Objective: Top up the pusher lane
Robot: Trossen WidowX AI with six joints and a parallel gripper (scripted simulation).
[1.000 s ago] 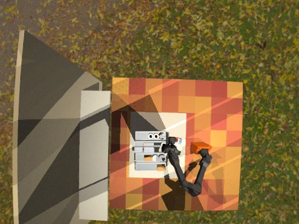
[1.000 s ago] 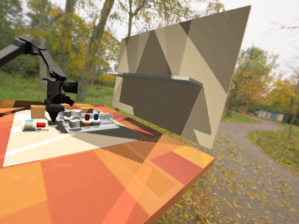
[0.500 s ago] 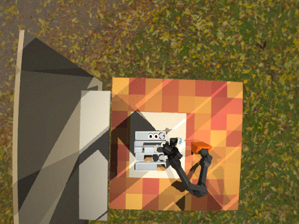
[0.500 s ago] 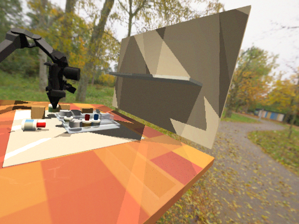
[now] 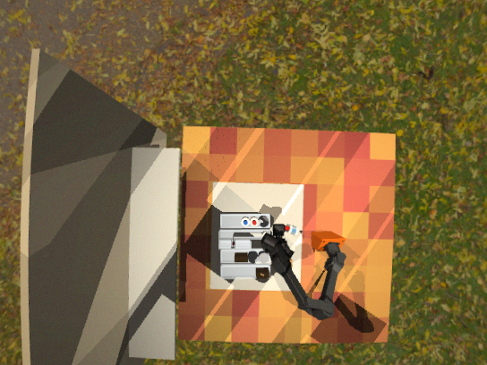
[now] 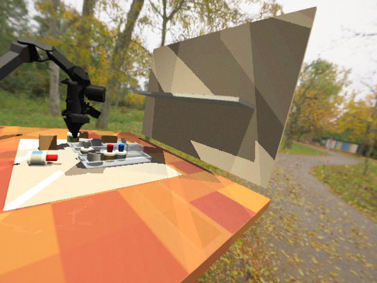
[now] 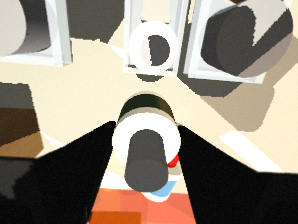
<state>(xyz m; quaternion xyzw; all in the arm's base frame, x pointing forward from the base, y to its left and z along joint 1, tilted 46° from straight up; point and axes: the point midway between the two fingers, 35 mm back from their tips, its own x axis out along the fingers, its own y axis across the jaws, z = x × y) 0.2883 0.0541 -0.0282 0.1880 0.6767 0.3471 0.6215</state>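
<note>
The held jar [image 7: 146, 120] [image 6: 73, 139] has a dark green band, a white shoulder and a grey cap. My gripper [image 7: 146, 129] [image 6: 75, 134] is shut on it and holds it roughly upright, raised above the white mat. In the wrist view it is in front of the sprung lane [image 7: 128, 25] [image 5: 225, 233], outside it. The lane jar [image 7: 134, 45] [image 6: 86, 149] shows a white top and grey cap, close behind the low front stop. Its band is mostly hidden, as is the pusher contact. The arm covers the lane's front in the top view.
A blue-labelled jar [image 5: 294, 230] [image 6: 38, 158] [image 7: 164, 190] with a red cap lies near the held jar. A brown block [image 6: 47, 142] [image 7: 17, 132] stands beside the approach. The neighbouring lane holds red-capped [image 6: 109, 155] and blue-capped [image 6: 121, 153] jars and a grey cylinder [image 7: 240, 45] [image 6: 94, 157].
</note>
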